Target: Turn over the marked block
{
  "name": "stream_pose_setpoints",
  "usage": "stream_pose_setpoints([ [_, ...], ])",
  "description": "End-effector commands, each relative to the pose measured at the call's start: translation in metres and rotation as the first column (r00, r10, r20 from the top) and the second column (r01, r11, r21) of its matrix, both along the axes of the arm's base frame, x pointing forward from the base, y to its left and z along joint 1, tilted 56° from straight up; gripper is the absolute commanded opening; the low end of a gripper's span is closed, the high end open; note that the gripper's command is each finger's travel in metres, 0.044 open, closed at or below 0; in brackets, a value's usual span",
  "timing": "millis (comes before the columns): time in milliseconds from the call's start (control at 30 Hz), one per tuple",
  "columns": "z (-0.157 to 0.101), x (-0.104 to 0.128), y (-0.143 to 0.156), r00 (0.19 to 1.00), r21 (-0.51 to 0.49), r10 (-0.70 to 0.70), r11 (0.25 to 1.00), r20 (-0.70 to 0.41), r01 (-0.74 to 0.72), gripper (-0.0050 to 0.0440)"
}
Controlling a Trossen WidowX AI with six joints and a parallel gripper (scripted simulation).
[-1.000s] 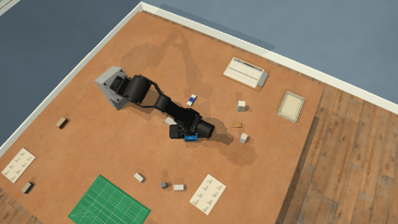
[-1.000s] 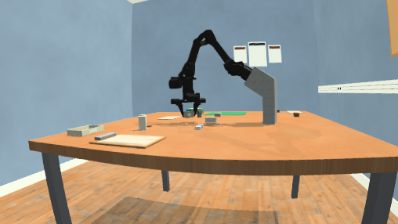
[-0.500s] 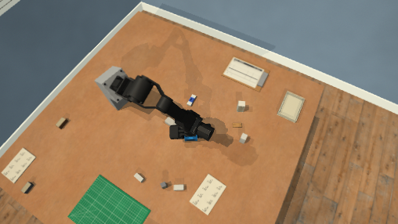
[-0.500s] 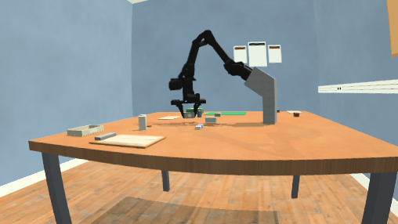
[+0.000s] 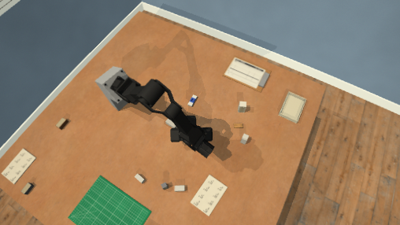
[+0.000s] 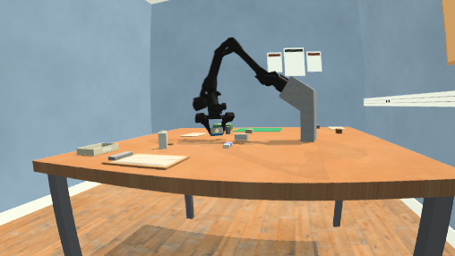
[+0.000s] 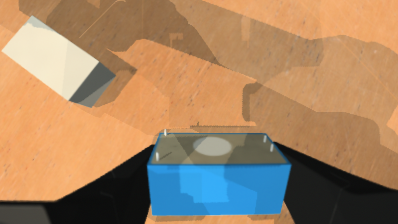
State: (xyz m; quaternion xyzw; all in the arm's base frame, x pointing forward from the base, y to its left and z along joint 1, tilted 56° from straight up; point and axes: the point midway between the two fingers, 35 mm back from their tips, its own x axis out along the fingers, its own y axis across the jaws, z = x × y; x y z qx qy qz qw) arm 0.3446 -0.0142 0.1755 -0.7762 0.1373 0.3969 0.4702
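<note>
My gripper (image 7: 213, 150) is shut on a blue block (image 7: 218, 177), with the black fingers on its left and right sides. The block's far face is dark grey with a paler round spot and small pins at the corners, and it points toward the table. In the exterior view the gripper (image 6: 216, 130) holds the block (image 6: 218, 130) a little above the table, in front of the grey arm base (image 6: 304, 109). In the top view the arm's wrist (image 5: 197, 138) covers the block, near the middle of the table.
A cream block (image 7: 57, 62) lies on the table ahead and to the left. A small blue-and-white block (image 5: 192, 101), two white blocks (image 5: 242, 106) (image 5: 245, 138), a tray (image 5: 292, 106), a board (image 5: 246, 72), a green mat (image 5: 110, 204) and paper sheets (image 5: 209, 194) lie around.
</note>
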Motion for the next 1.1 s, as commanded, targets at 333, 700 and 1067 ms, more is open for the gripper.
stream_pose_setpoints([
  [333, -0.0039, 0.0001, 0.0074, 0.923, 0.301, 0.327, 0.918, -0.204, -0.259, -0.0050],
  [700, -0.0049, 0.0000, 0.0093, 0.895, 0.359, 0.385, 0.887, -0.225, -0.291, -0.0050],
  [1067, -0.0041, -0.0007, 0.0099, 0.895, 0.359, 0.384, 0.887, -0.225, -0.291, -0.0050],
])
